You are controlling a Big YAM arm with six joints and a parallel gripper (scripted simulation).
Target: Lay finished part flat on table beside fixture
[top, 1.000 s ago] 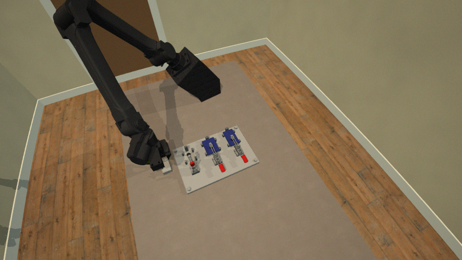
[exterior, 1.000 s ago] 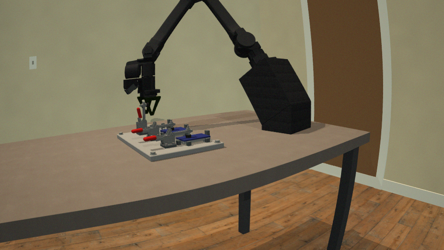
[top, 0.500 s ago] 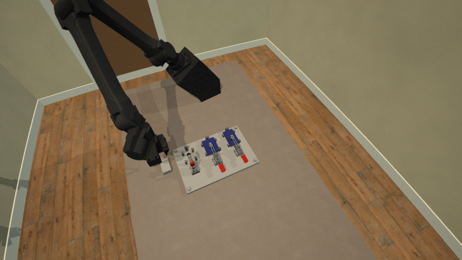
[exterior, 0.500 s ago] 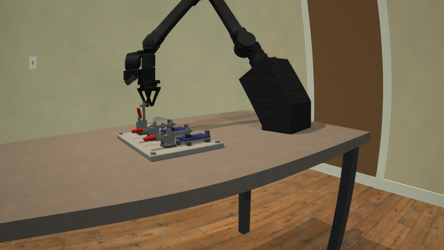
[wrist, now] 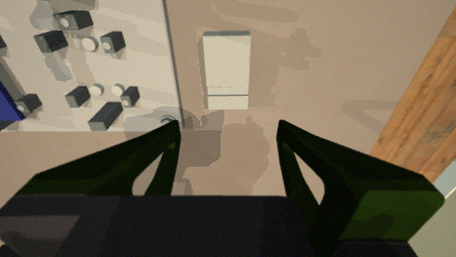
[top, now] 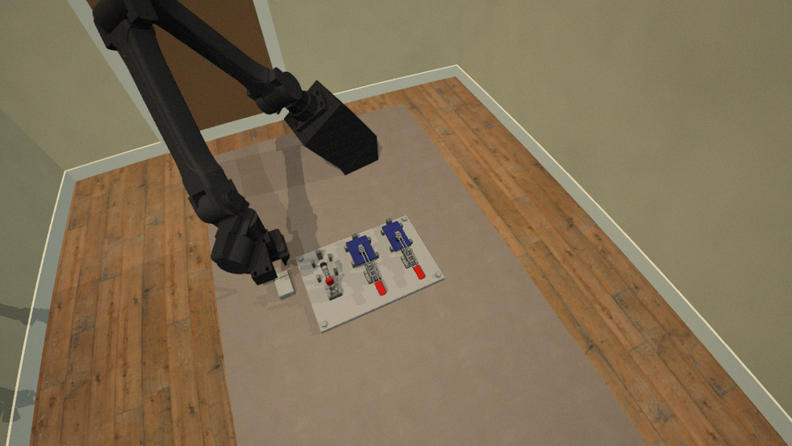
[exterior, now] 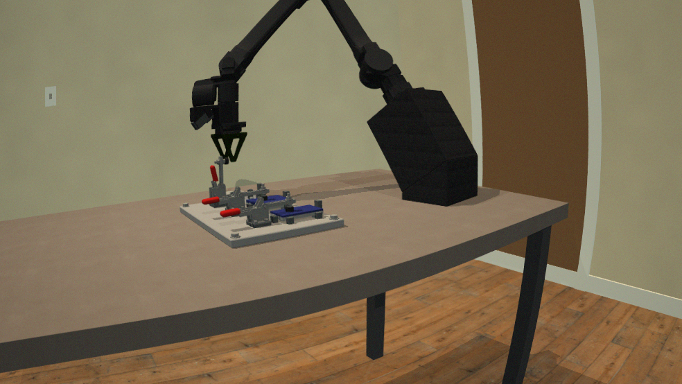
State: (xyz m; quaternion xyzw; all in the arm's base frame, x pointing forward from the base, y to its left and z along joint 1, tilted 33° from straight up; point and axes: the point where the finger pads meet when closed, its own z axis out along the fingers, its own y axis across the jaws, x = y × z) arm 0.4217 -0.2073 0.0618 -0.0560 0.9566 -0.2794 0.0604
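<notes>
The finished part (wrist: 226, 70), a pale block with a thin slot line, lies flat on the table just beside the fixture plate (top: 364, 269); it also shows in the top view (top: 284, 285). My gripper (wrist: 228, 128) is open and empty, raised above the table and clear of the part; it shows high over the fixture in the exterior view (exterior: 229, 154). Two blue blanks (top: 360, 246) (top: 396, 234) sit clamped on the plate under toggle clamps with red handles down. The third clamp (top: 330, 280) stands open, its red handle upright, over an empty nest.
The arm's black base (top: 338, 135) stands at the far side of the table. The fixture's locator pins and stops (wrist: 100, 100) are at the left of the wrist view. The table edge and wooden floor (wrist: 428, 116) are to the right.
</notes>
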